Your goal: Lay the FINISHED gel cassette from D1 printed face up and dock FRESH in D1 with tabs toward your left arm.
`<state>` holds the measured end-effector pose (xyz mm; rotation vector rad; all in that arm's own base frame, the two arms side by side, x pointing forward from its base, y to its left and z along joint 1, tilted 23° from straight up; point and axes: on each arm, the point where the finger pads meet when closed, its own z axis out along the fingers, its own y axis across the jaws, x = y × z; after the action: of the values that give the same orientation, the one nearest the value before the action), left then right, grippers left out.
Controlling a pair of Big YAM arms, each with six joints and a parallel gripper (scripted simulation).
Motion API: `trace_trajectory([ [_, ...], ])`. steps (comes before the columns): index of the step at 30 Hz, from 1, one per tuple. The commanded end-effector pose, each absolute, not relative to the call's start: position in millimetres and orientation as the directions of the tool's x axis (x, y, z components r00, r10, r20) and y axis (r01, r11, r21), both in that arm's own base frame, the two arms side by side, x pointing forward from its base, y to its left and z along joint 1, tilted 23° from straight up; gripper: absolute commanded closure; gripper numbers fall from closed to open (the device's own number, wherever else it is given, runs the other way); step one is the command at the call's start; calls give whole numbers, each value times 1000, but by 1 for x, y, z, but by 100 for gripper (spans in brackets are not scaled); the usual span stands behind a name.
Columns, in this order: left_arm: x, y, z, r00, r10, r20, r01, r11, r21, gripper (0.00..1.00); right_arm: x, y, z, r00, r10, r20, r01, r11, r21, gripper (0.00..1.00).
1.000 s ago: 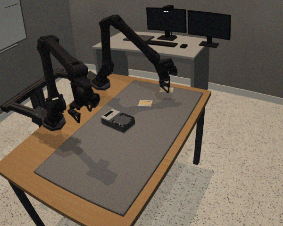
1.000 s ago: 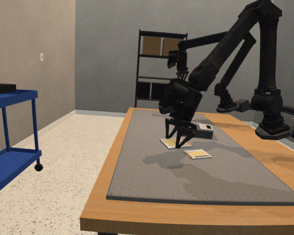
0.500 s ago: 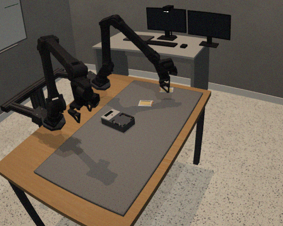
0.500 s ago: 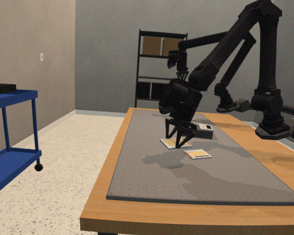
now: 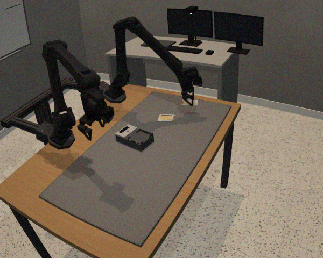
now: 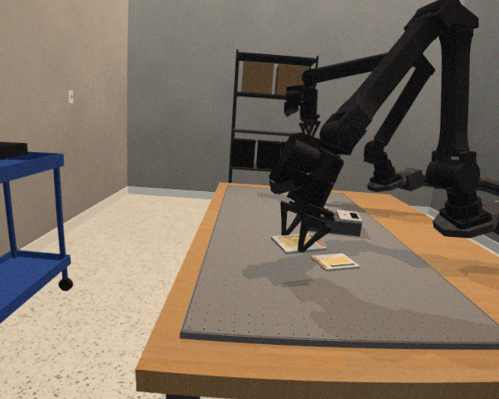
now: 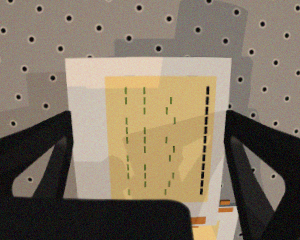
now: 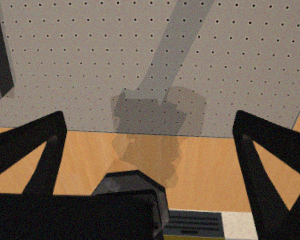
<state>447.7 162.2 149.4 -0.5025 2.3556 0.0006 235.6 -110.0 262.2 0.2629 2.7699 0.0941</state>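
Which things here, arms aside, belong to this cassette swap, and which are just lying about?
Part of the job:
- FINISHED
- FRESH
- dock D1
- perforated deck

Just around:
- computer keyboard
- computer mouse
- left-hand monitor
- right-hand monitor
- blue cart
- shelf rack
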Motion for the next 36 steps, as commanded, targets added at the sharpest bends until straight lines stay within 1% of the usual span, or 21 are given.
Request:
trace_trajectory([
  [1,457,164,165,-646,-334,-686,-339,931,-134,100,243,-118,292,-901,205,-383,187,979,85,0],
  [5,457,164,165,-646,-334,-686,-339,931,-134,100,243,-118,292,-901,205,-383,187,979,85,0],
  [7,457,168,163,-651,-292,-701,-335,939,-80,100,243,-118,292,-901,205,-383,187,979,85,0],
  [36,451,188,135,-671,-309,-674,-351,933,-79,100,243,-118,292,-901,205,-383,187,979,85,0],
])
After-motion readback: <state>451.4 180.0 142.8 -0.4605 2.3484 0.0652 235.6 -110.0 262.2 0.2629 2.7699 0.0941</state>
